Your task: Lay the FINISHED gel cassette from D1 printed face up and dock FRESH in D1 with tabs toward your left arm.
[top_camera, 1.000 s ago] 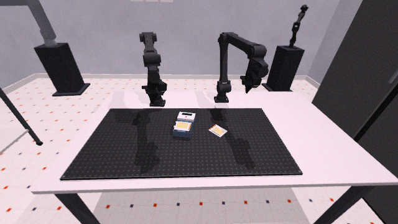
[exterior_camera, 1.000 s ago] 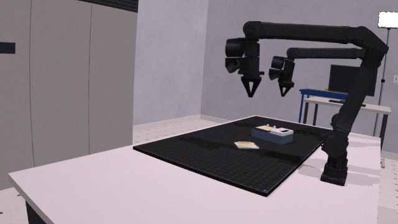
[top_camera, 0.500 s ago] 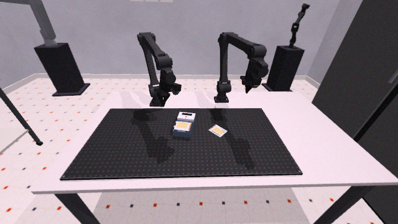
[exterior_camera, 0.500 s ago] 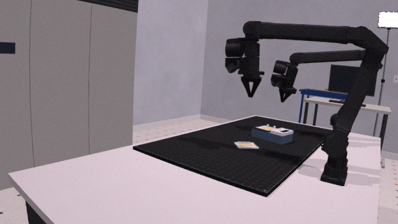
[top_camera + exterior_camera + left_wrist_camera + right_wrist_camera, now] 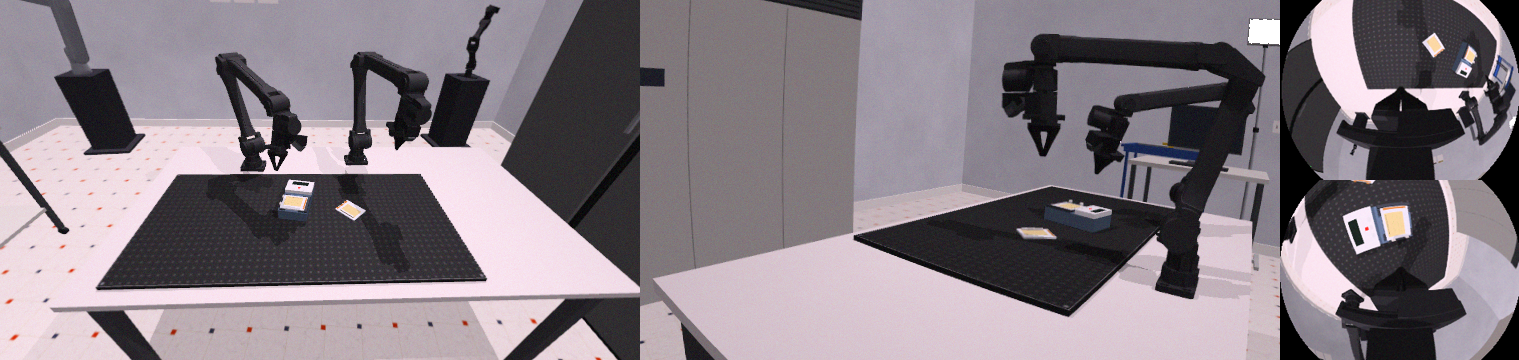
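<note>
Exterior view, near to far: first comes the pale desk (image 5: 525, 215) (image 5: 790, 300) (image 5: 1336, 52) (image 5: 1320, 268), carrying a dark perforated deck (image 5: 200, 250) (image 5: 965, 260) (image 5: 1384, 48) (image 5: 1428, 252). The left tool (image 5: 398, 147) (image 5: 1043, 153) (image 5: 1400, 89) hangs high over it, fingers pressed together, pinching nothing.

Lower down, a loose cassette (image 5: 351, 210) (image 5: 1036, 233) (image 5: 1434, 45) (image 5: 1363, 181) lies flat on the deck, pale yellow face up. Beyond it stands the blue dock (image 5: 293, 215) (image 5: 1070, 221) (image 5: 1460, 56) (image 5: 1370, 240) — upright, just beside but apart from that cassette. A docked cassette (image 5: 294, 202) (image 5: 1068, 206) (image 5: 1470, 55) (image 5: 1395, 223) sits in its bay, orange strip on the side toward the left arm. The labels are too small to read, so I can't say which is FINISHED or FRESH.

Farther back, the right tool (image 5: 276, 168) (image 5: 1097, 172) (image 5: 1400, 269) is also raised and pinched together on nothing — clear of dock and both cassettes. Behind everything is a light workbench (image 5: 1245, 172).
</note>
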Available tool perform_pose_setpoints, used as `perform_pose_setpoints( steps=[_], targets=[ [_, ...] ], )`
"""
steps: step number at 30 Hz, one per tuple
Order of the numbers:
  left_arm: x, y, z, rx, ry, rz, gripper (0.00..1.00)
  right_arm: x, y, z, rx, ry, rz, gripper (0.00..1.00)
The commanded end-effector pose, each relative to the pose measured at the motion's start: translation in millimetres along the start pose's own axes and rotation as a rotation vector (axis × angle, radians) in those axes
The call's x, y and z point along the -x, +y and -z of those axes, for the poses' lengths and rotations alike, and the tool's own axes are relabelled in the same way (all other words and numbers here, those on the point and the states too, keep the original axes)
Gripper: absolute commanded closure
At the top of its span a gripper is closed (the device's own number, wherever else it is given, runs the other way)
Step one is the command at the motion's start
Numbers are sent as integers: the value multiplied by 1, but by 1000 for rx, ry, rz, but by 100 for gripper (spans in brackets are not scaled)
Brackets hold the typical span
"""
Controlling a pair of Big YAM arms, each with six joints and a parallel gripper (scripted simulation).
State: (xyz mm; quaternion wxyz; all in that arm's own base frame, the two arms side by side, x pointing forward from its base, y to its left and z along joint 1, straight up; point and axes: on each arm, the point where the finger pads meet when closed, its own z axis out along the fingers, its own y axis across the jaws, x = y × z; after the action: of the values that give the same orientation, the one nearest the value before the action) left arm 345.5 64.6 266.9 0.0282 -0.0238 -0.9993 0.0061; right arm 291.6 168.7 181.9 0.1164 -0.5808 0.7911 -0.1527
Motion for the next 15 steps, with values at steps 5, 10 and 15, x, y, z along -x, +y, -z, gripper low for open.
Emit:
perform_pose_setpoints(
  steps=[5, 10, 15],
  targets=[
    [6, 3, 26, 13, -56, 11, 100, 11, 25, -2, -47, -55, 140, 100],
    [6, 3, 26, 13, -56, 11, 100, 21, 47, -4, -49, -57, 147, 100],
    [6, 3, 26, 13, -56, 11, 100, 30, 66, -6, -49, -57, 147, 100]
  ],
)
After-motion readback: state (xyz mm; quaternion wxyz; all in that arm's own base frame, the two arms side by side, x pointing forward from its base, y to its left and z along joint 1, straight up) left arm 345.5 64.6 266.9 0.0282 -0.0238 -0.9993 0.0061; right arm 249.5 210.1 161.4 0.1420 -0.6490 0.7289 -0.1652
